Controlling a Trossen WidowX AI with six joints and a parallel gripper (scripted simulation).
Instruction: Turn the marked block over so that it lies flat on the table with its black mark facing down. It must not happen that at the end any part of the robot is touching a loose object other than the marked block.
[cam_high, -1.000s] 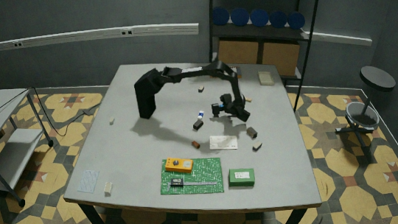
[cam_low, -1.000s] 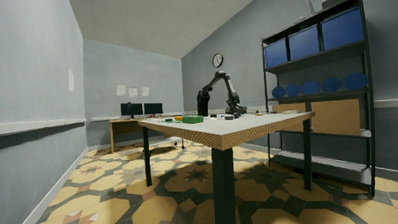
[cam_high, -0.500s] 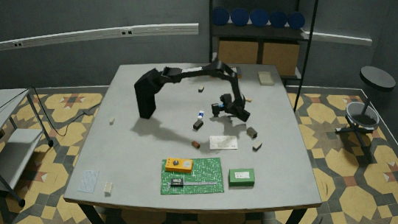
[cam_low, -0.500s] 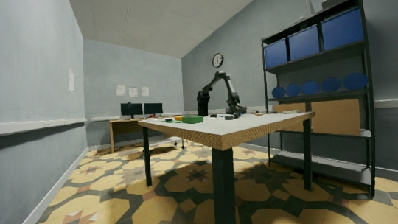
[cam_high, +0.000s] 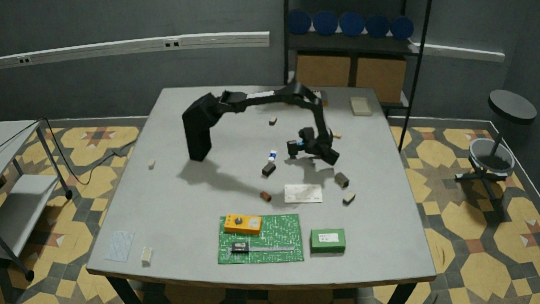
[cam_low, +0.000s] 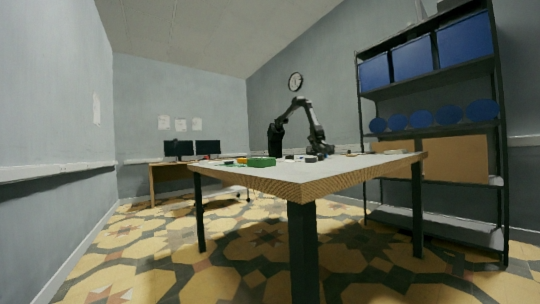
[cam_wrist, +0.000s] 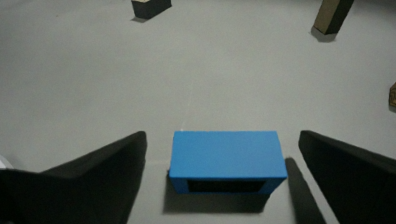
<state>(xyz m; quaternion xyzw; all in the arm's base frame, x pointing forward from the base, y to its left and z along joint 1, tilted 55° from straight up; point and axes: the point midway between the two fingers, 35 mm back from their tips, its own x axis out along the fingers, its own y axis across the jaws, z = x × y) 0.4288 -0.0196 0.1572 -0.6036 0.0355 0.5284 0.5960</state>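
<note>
The marked block (cam_wrist: 225, 155) (cam_high: 300, 142) is blue. In the wrist view its plain blue face is up and its black mark (cam_wrist: 225, 186) is on the side facing the camera. It appears to rest on the grey table (cam_high: 200, 210) (cam_wrist: 100, 75). My gripper (cam_wrist: 222, 138) (cam_high: 296, 146) (cam_low: 320, 149) is open wide and low over the table. One finger stands on each side of the block, with clear gaps to it. The block is too small to make out in the exterior view.
Small dark and brown blocks (cam_high: 268, 169) (cam_high: 342, 179) (cam_high: 265, 196) (cam_high: 349, 198) lie near the gripper, and two (cam_wrist: 150, 7) (cam_wrist: 332, 15) show ahead in the wrist view. A white card (cam_high: 303, 193), green mat (cam_high: 285, 252), orange meter (cam_high: 242, 223) and green box (cam_high: 327, 240) lie towards the front.
</note>
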